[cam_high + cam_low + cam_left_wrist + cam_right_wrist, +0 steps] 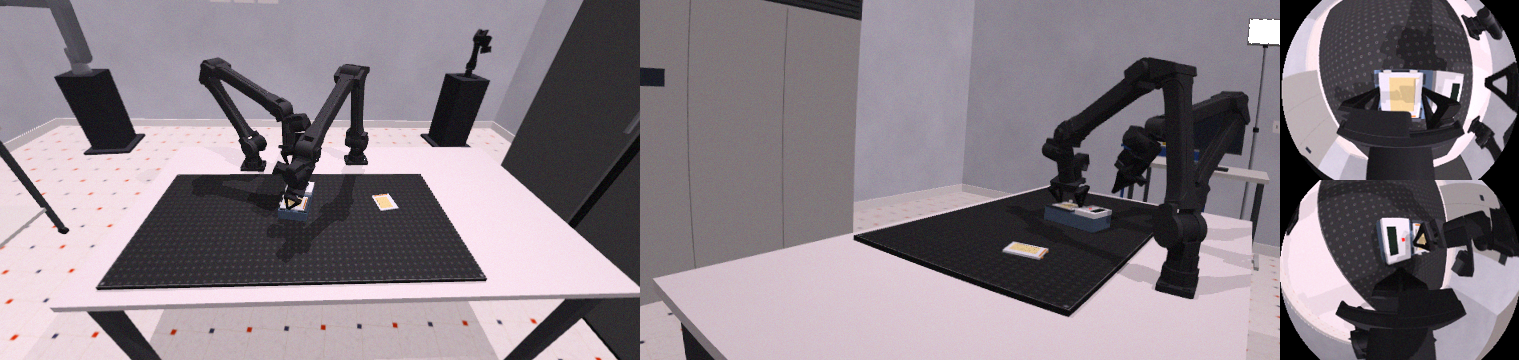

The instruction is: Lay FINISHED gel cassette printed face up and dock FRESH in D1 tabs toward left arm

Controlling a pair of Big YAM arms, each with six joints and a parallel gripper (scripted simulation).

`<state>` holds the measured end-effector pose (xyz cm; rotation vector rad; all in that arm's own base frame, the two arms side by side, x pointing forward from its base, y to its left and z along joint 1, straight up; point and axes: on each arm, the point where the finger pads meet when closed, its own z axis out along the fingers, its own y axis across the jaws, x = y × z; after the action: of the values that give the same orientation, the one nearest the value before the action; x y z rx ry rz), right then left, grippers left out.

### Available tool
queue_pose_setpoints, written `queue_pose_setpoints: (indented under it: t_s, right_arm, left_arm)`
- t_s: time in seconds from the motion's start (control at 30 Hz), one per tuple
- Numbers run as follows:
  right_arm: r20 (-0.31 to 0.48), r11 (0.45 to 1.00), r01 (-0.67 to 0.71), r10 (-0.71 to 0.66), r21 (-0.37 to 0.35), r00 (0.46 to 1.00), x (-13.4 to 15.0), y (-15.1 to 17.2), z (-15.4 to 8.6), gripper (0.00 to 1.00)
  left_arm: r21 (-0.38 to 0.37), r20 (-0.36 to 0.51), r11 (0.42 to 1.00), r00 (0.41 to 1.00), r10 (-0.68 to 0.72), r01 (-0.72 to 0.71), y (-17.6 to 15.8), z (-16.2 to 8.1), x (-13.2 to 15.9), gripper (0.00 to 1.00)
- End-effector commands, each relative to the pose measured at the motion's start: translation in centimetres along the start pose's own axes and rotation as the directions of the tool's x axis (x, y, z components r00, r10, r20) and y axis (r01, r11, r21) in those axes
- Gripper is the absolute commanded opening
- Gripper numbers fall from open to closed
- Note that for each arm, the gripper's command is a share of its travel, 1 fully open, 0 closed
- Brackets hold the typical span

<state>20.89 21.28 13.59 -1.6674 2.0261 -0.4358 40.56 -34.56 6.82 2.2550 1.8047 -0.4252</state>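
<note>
The dock D1 [293,215] [1074,220] [1403,227] is blue with a white display housing and stands upright on the deck. A cassette [303,204] [1400,86] with a yellow face lies in or just over its bay. My left gripper [292,201] [1070,202] [1400,89] is shut on this cassette, fingers at two opposite edges. Another cassette [385,201] [1025,249] lies flat on the deck, yellow face up, orange at one edge. The views do not show which is FINISHED or FRESH, nor the comb clearly. My right gripper [1114,191] [1400,269] is shut and empty, above the dock's housing side.
The black perforated deck [200,250] [950,240] lies on the pale table [500,215] [840,300]. The two arms reach in close to each other over D1. The loose cassette is well apart from the dock, on the left arm's side.
</note>
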Motion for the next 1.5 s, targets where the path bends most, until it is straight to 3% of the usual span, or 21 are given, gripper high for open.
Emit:
queue_pose_setpoints:
  t_s: [0.0,1.47]
  right_arm:
    - [0.059,0.999,-0.041,0.040,0.024,0.997,-2.6,-2.1,-2.3,0.00]
    - [0.059,0.999,-0.036,0.034,0.024,0.998,-3.0,-4.1,-5.6,0.00]
  left_arm:
    - [-0.009,0.003,1.000,1.000,0.003,-0.003,0.2,-0.4,-0.2,0.00]
    - [-0.009,0.003,1.000,1.000,0.003,-0.003,0.2,-0.4,-0.2,0.00]
